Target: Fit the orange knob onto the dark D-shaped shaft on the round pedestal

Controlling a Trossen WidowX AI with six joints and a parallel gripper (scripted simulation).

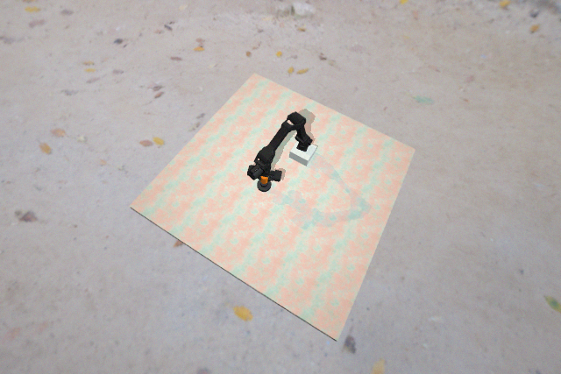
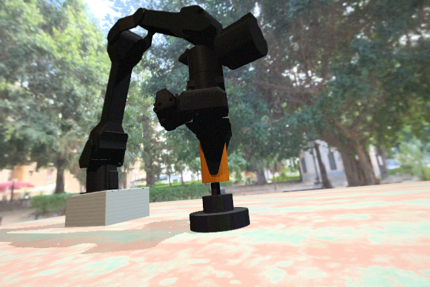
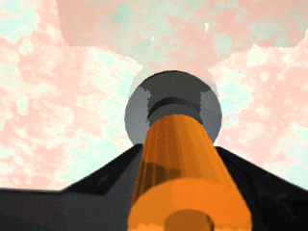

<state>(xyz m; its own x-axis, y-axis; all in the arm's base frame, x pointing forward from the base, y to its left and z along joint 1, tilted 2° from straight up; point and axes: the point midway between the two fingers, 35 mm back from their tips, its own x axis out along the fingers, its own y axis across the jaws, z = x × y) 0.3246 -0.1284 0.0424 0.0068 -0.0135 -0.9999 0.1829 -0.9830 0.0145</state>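
Observation:
My gripper point(image 2: 213, 167) point(image 1: 263, 178) is shut on the orange knob point(image 2: 223, 167) point(image 3: 185, 178) point(image 1: 263, 178) and holds it upright, straight above the round dark pedestal point(image 2: 219, 219) point(image 3: 137, 113) point(image 1: 264, 186). In the exterior view a short length of the thin dark shaft point(image 2: 216, 188) shows between the knob's lower edge and the pedestal's raised hub. The knob's lower edge sits over the shaft's top, well above the pedestal. In the wrist view the knob covers the shaft, and the shaft's flat side is hidden.
The arm's base stands on a pale grey block point(image 2: 107, 206) point(image 1: 302, 153) behind and left of the pedestal. Both rest on a peach and mint patterned mat point(image 1: 316, 247) point(image 2: 312, 242) point(image 3: 58, 96) on sandy ground with scattered leaves.

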